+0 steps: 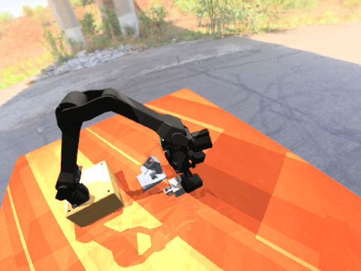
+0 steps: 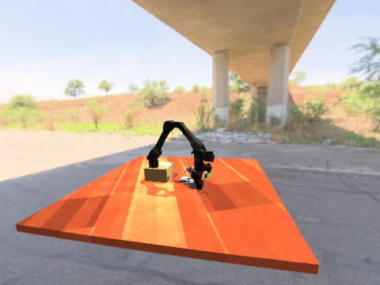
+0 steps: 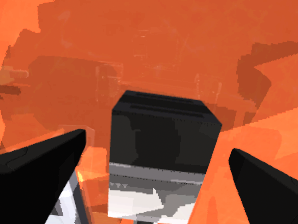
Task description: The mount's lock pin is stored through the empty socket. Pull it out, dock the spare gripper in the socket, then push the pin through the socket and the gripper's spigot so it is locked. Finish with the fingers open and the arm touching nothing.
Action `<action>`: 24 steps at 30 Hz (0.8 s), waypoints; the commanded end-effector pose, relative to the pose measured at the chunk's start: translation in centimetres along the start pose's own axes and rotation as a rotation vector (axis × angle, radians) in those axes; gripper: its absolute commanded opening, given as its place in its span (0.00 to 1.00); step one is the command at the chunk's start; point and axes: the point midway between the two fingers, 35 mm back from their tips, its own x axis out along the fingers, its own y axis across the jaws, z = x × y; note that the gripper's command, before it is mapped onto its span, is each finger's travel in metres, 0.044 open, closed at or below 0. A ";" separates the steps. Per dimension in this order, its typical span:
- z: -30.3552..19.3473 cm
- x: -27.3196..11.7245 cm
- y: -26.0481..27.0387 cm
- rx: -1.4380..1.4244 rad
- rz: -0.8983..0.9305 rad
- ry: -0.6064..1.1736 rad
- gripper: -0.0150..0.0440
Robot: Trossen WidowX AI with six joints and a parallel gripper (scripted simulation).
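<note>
The spare gripper [image 1: 175,186] [image 3: 132,200], a pale body with a black end, lies on the table beside the mount. The grey mount [image 1: 147,181] [image 2: 184,180] [image 3: 67,206] stands between it and the arm's base, its angled socket raised; no pin shows in it, but the view is small. My gripper [image 1: 186,181] [image 3: 159,146] is open and low over the spare gripper, one finger on each side of its black end in the wrist view. Nothing is held; contact cannot be told. A green holder [image 2: 207,175] is mostly hidden behind the arm; the pin is not visible.
The arm's tan base block [image 1: 101,208] [image 2: 156,175] stands beyond the mount. The orange table [image 1: 233,222] [image 2: 257,229] carries everything, with hard shadows and bright bands. The mount sits close to my left finger in the wrist view.
</note>
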 end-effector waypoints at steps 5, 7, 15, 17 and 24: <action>-0.2 1.4 0.0 0.006 -0.003 0.007 1.00; -0.2 1.7 0.0 0.006 -0.003 0.007 1.00; -0.3 2.9 0.0 0.006 -0.002 0.007 1.00; -0.3 2.9 0.0 0.006 -0.002 0.007 1.00; -0.3 2.9 0.0 0.006 -0.002 0.007 0.72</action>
